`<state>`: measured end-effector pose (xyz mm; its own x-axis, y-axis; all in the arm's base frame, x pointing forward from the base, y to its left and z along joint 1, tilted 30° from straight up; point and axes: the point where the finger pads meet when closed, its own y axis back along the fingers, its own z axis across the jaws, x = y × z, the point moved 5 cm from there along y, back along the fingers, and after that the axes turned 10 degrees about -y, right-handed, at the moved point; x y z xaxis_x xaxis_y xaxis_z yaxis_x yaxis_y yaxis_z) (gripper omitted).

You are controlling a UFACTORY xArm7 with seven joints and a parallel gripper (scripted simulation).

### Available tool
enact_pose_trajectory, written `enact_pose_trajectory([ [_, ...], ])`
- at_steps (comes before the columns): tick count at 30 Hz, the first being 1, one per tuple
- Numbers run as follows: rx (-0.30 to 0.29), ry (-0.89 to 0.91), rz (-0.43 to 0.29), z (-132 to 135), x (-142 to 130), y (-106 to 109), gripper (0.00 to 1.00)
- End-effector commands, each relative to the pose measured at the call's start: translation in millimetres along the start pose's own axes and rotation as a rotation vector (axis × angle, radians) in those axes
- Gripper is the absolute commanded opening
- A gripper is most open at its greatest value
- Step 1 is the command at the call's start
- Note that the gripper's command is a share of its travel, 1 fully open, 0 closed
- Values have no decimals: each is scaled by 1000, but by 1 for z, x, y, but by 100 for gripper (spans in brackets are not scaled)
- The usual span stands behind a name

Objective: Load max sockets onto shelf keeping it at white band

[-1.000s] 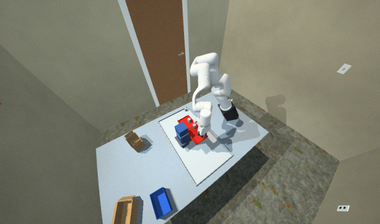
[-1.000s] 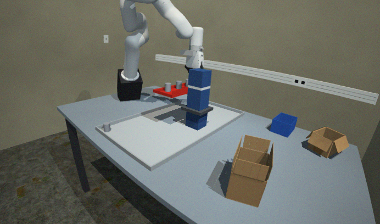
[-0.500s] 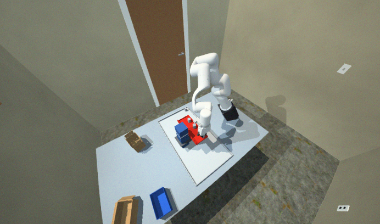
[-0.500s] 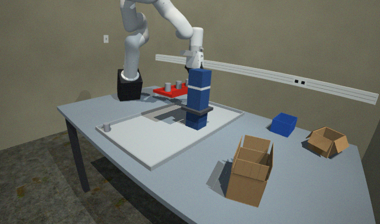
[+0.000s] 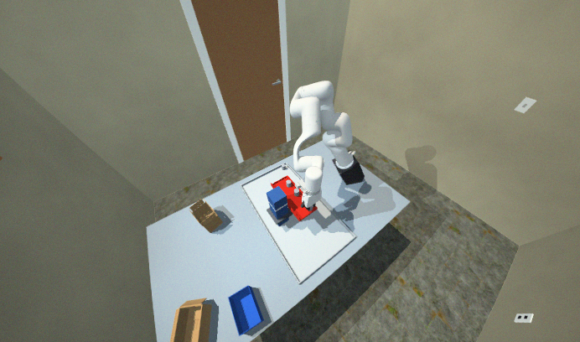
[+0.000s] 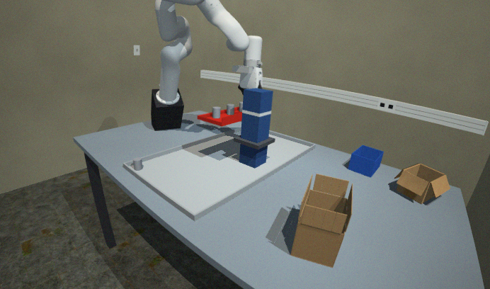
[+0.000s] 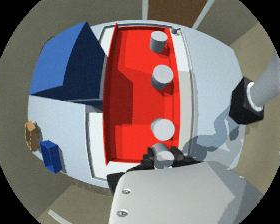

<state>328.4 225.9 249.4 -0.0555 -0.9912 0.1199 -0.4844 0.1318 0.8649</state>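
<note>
Across most of the scene stretches a matte grey-blue table (image 6: 383, 229), its near right part holding an upright cardboard carton (image 6: 323, 219), a tipped brown box (image 6: 420, 182) and a small blue bin (image 6: 365, 160), all well apart from the work area. Toward the far left corner lies a flat white tray (image 6: 189, 179) with a low raised rim; its near half is bare apart from one grey socket (image 6: 137, 163) standing at the near left corner. On the tray's far side rises the square blue post (image 6: 255, 122), ringed by a white band (image 6: 256, 113) high up. A dark grey collar-like shelf (image 6: 254, 142) sits well below that band, low on the post. Behind the post lies a glossy red rack (image 7: 127, 96), where three smooth grey cylinders (image 7: 163, 76) stand in a row along one edge. The gripper (image 7: 165, 157) hangs over the rack's near end, its fingers pinching a fourth grey socket (image 7: 165, 156). No writing is readable anywhere.
</note>
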Motion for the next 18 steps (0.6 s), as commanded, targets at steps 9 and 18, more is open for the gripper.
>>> enact_pose_trajectory([
  [9, 3, 0, -3, -1, -1, -2, 0],
  [18, 3, 0, -3, -1, -1, -4, 0],
])
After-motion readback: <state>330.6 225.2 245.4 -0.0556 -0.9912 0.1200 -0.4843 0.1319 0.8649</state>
